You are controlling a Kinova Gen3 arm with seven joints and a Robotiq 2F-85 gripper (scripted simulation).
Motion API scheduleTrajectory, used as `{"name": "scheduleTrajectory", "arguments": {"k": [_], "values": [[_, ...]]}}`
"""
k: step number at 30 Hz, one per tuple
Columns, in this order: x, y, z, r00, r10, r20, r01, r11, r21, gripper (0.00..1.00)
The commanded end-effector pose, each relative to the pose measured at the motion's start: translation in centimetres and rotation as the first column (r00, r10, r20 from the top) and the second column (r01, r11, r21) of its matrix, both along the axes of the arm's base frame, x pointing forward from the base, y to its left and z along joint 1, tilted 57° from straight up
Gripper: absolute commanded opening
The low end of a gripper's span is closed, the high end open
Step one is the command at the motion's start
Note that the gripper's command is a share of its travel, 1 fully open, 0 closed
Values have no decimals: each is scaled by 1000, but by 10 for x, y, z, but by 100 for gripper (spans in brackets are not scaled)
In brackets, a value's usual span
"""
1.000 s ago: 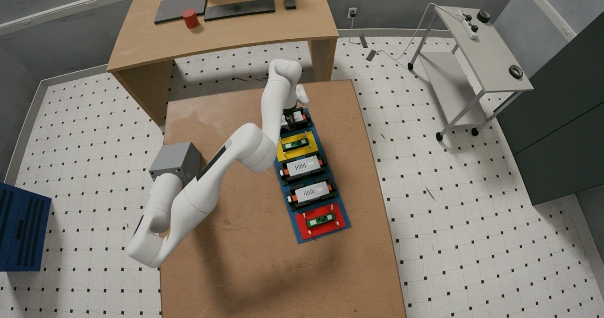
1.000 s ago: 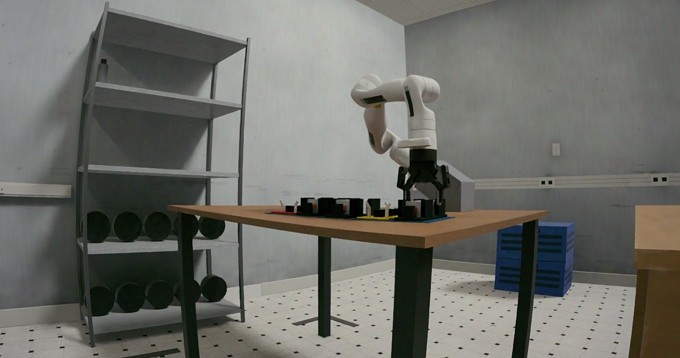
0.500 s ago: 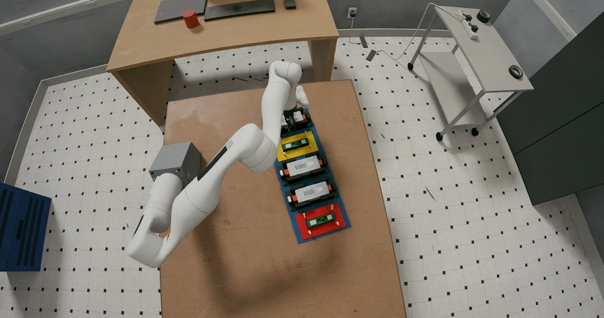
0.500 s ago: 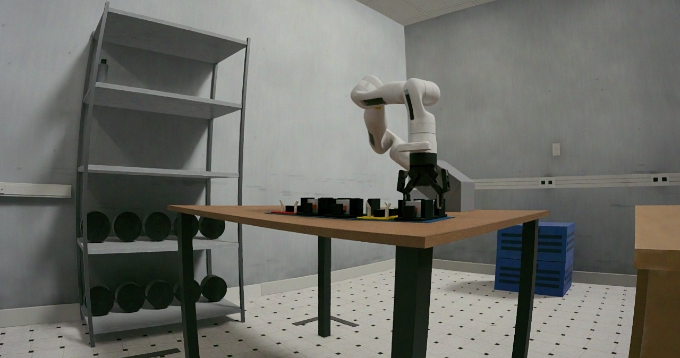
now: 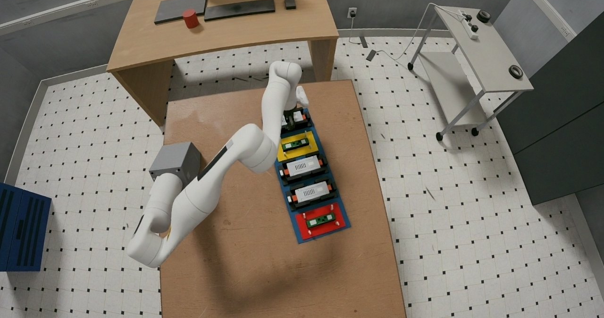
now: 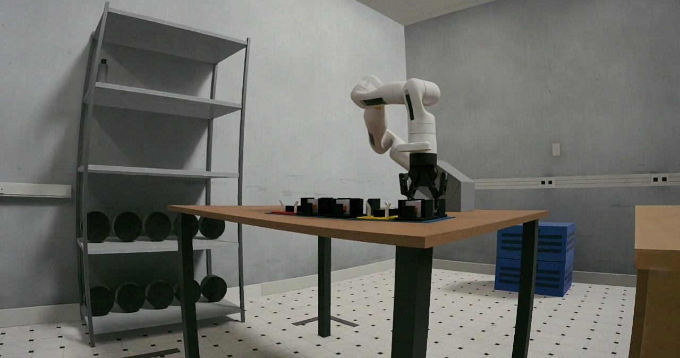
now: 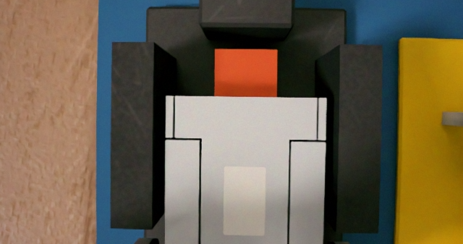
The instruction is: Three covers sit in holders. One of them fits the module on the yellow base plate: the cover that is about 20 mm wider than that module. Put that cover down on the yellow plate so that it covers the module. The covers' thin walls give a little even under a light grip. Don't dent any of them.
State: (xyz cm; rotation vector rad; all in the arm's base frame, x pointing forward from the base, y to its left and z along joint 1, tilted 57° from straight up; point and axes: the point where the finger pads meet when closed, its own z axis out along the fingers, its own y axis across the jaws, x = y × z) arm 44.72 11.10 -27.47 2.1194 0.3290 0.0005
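My gripper [image 5: 290,121] [image 6: 423,198] [image 7: 241,241] is partly open at the first cover [image 5: 298,115] [image 7: 246,128], which sits in its black holder [image 7: 132,135] at the far end of the row. In the wrist view the fingertips show at the bottom edge, one on each side of the cover and very close to its walls; contact cannot be made out. The yellow plate [image 5: 311,150] [image 7: 427,164] with its green module [image 5: 295,144] is beside this holder. The second cover [image 5: 303,165] and the third cover [image 5: 312,192] sit in their holders beyond it.
A red plate [image 5: 303,230] with another green module [image 5: 321,220] and white pegs is at the near end of the blue base [image 5: 301,236]. A pale peg [image 7: 452,119] stands on the yellow plate. The holder's tall black walls flank the first cover closely.
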Motion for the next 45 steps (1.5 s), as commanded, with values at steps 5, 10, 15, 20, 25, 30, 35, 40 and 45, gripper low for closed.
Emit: {"name": "scheduleTrajectory", "arguments": {"k": [5, 10, 15, 20, 25, 30, 35, 40, 45], "values": [[0, 1, 1, 1000, 1, 1, -1, 1000, 2, 70], [0, 1, 1, 1000, 1, 1, -1, 1000, 2, 70], [0, 1, 1, 1000, 1, 1, -1, 1000, 2, 70], [0, 1, 1, 1000, 1, 1, -1, 1000, 2, 70], [0, 1, 1, 1000, 1, 1, -1, 1000, 2, 0], [0, 1, 1, 1000, 1, 1, -1, 1000, 2, 0], [0, 1, 1, 1000, 1, 1, -1, 1000, 2, 0], [0, 1, 1, 1000, 1, 1, -1, 1000, 2, 0], [0, 2, 1, 1000, 1, 1, -1, 1000, 2, 0]]}}
